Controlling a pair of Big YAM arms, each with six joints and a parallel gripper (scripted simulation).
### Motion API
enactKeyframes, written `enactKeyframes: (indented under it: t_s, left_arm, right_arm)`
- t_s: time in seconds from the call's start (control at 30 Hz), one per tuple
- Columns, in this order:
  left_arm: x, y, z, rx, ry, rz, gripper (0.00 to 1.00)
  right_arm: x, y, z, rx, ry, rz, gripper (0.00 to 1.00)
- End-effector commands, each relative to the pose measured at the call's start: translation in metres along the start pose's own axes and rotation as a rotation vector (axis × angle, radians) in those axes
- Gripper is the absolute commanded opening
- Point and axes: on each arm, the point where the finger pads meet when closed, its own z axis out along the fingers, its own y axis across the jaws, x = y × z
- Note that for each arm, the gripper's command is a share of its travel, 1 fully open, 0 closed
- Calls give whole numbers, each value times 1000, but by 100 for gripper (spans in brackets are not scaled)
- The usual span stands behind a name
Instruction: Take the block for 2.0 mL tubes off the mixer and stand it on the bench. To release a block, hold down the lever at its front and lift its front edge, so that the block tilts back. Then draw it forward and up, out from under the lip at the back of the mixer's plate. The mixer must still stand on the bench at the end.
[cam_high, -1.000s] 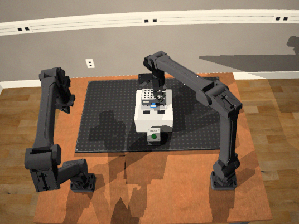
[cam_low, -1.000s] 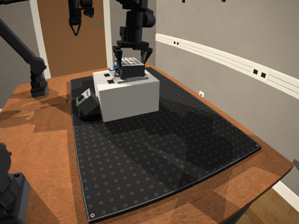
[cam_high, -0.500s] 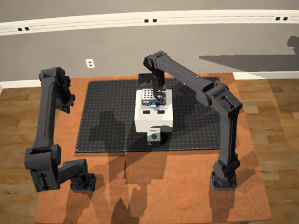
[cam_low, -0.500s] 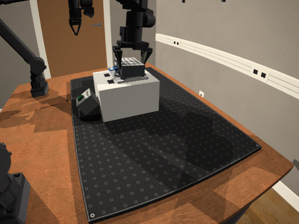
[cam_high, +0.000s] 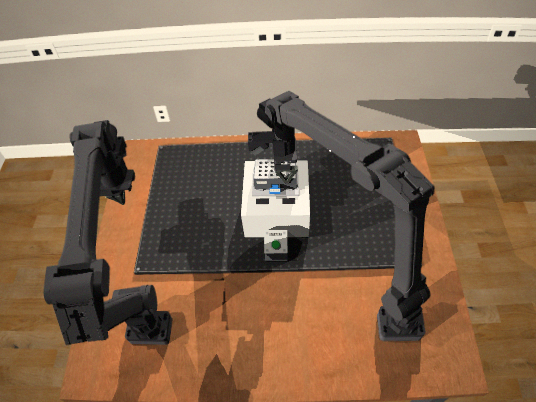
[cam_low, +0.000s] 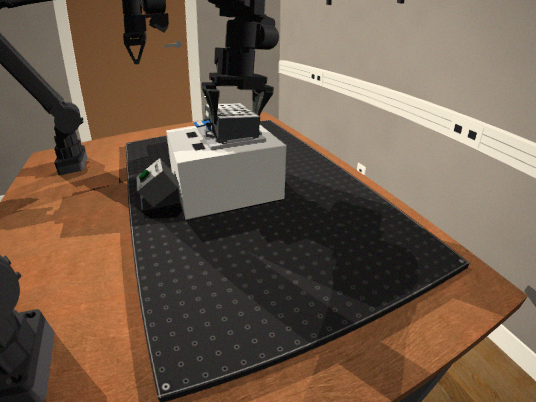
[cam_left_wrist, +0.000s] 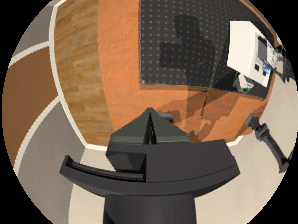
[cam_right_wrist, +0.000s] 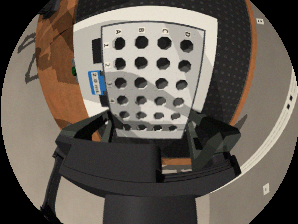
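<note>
The block for 2.0 mL tubes is dark-sided with a pale top of round holes. It sits level, as far as I can tell, on the plate of the white mixer. The blue lever is at its front, with no finger on it. My right gripper points down and is shut on the block, one finger at its front and one at its back. My left gripper is shut and empty, high beyond the mat's left edge.
A small box with a green button stands just in front of the mixer. The mixer stands on the black dotted mat. The right arm reaches over the mat from the right.
</note>
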Motion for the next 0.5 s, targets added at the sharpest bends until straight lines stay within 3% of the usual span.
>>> enactKeyframes:
  t_s: [0.0,0.47]
  left_arm:
    - [-5,4,-9,0,-23,-8,0]
    - [-11,5,-19,-4,-49,-7,0]
  right_arm:
    - [-30,2,-30,51,-48,-66,0]
    - [-30,1,-30,52,-49,-66,0]
